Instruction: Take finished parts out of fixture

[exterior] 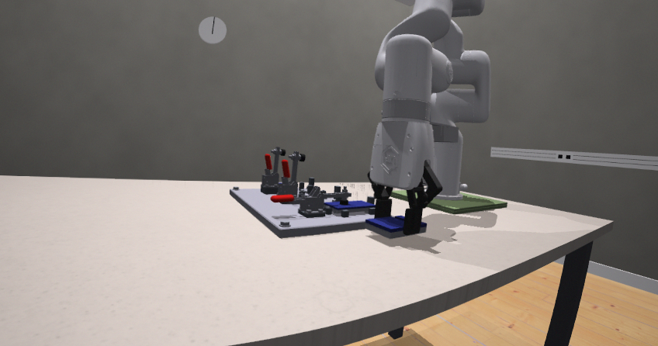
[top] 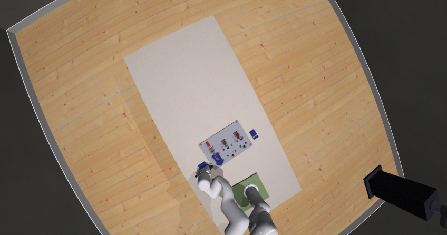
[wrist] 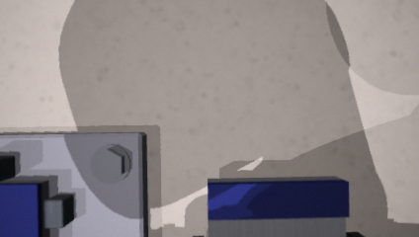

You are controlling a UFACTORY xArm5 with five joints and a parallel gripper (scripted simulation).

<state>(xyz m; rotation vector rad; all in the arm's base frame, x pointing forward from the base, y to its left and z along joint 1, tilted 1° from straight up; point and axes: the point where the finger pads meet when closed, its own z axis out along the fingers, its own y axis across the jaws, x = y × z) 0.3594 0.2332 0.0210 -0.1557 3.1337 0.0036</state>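
My gripper (top: 203,169) (exterior: 397,220) is shut on a finished part (top: 202,164) (exterior: 384,223) (wrist: 278,199), blue-topped with a grey body and a slot. It holds the part flat, very low over the table beside the fixture's corner; I cannot tell whether it touches the table. The other finished part (top: 253,133) lies flat on the table past the fixture's far side. The blank (top: 216,160) (exterior: 360,205) (wrist: 17,209), plain blue on top, sits in the fixture (top: 216,136) (exterior: 258,213) (wrist: 111,197) under the lowered arm of its clamp (top: 212,150) (exterior: 312,202).
Two other clamps (top: 224,143) (exterior: 289,181) stand with arms raised, their nests without parts. Short locating posts rise from the fixture plate. A green base plate (top: 262,190) (exterior: 479,204) carries the robot's foot. The table's long edge is near the gripper.
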